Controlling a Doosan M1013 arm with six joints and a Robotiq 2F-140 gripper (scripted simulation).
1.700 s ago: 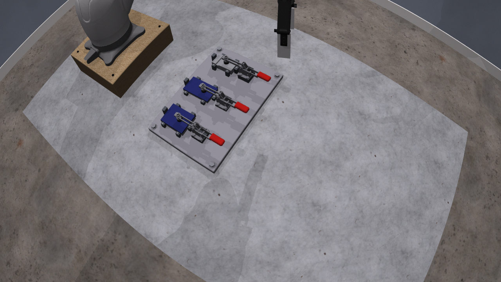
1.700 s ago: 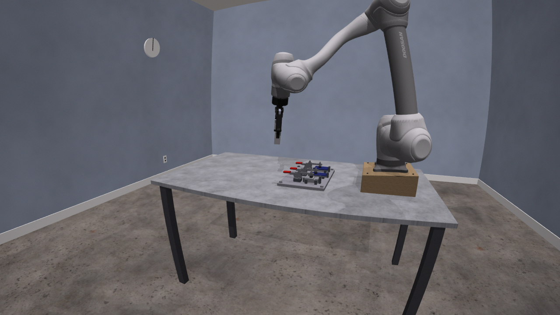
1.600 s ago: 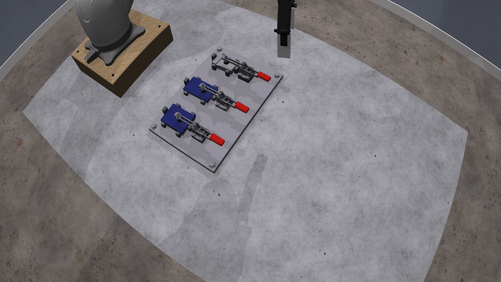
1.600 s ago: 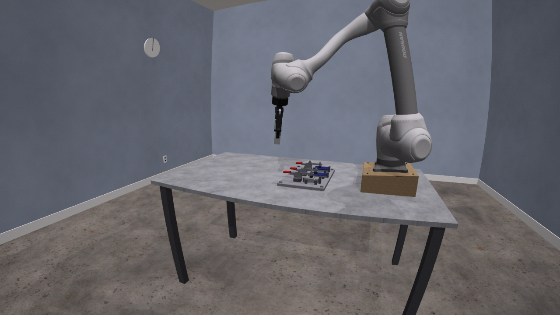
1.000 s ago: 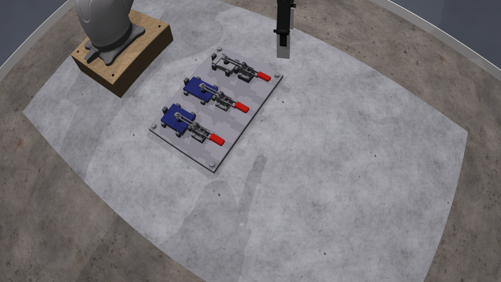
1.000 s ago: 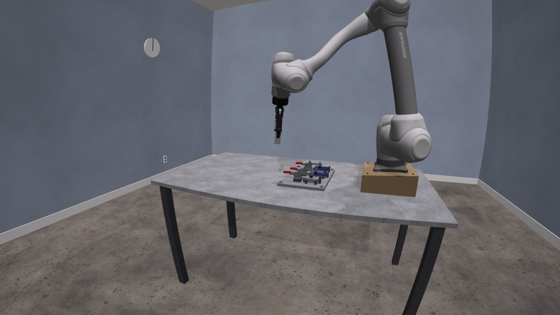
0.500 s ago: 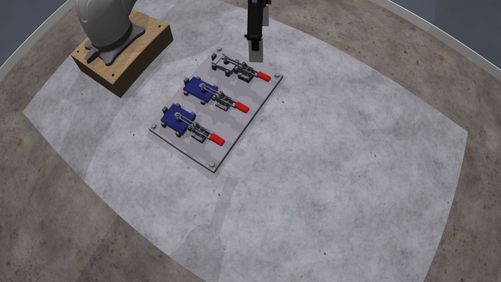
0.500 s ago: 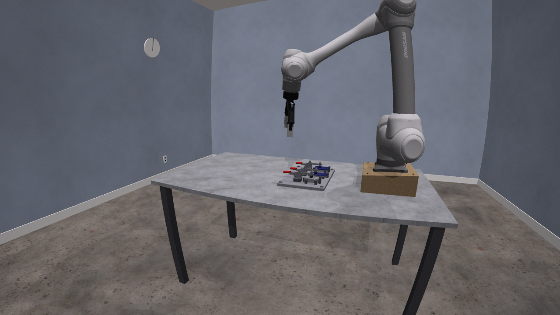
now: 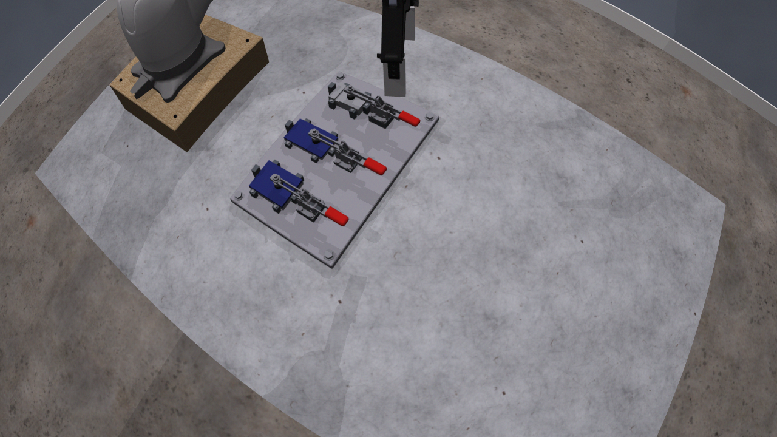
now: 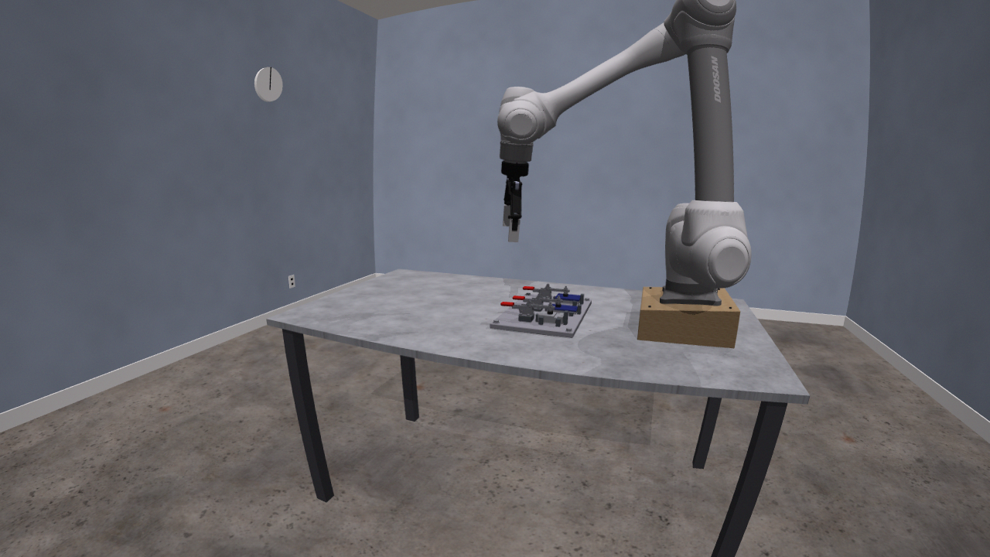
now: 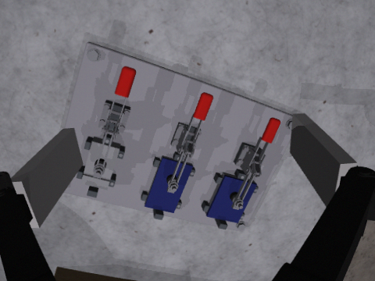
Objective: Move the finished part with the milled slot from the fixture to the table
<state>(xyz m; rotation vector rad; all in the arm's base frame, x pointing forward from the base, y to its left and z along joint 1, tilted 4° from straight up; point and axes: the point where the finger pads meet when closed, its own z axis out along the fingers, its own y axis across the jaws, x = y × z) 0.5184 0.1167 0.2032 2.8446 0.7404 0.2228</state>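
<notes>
Gripper [image 10: 513, 235] hangs high over the fixture plate [image 9: 380, 179], fingers pointing down, spread to full width, nothing between them. In the wrist view the two grey pads [image 11: 49, 168] frame nearly the whole plate, so the arm reads as still in approach, well apart from any clamp.

Fixture plate: flat grey slab, bolted at the corners, three nests in a row, each with a toggle clamp and red handle.
- Far nest, nearest the gripper in the top view: the finished part [image 9: 343, 99], grey, same tone as the plate; the slot itself is too small to make out. Its clamp handle [image 9: 409, 118] lies low, like the other two, so it looks locked.
- Middle nest: blue blank [image 9: 308, 138], clamp bar across it.
- Near nest: second blue blank [image 9: 275, 182], clamp bar across it.

Judgement: the clamp over the grey part likely has to be released first, and only that one; the neighbouring red handles sit close, so a stray nudge could unlock a blank.

Table [image 10: 387, 325]: mottled grey top on dark legs, with open surface on the handle side of the plate for laying the part flat. Arm stands on a wooden block [image 10: 719, 332] at one end. Room: blue-grey walls, a round wall clock [image 10: 267, 83], speckled brown floor.
</notes>
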